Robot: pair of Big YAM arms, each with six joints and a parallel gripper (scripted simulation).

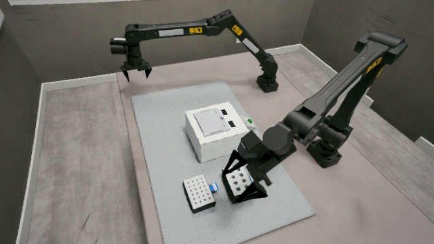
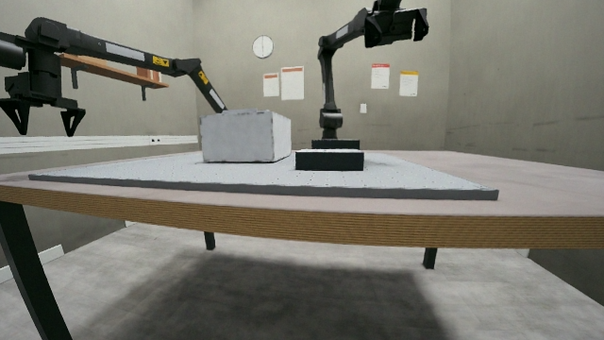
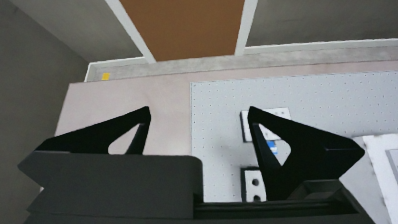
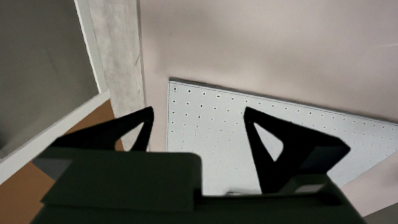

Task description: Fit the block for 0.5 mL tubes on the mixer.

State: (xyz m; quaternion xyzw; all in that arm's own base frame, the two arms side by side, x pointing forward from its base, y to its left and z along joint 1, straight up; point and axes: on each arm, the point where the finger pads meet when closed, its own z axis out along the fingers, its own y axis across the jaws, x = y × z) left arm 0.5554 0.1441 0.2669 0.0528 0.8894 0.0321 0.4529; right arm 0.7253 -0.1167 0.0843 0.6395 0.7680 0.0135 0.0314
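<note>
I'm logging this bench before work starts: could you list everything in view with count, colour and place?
Mixer: one, white, on the board
Green-button box: one, white, beside the mixer
Small-hole block: one, white over black, blue lever, on the board
Large-hole block: one, white over black, beside the other
Board: one, light grey, on the table
Table: one, pinkish top
Clock: one, white, wall
Sheets: four, mostly white, wall
Shelf: one, orange-brown, wall
Door-like panel: brown, beyond the table
Left gripper: one, black, open, above the blocks
Right gripper: one, black, open, near a table corner
</note>
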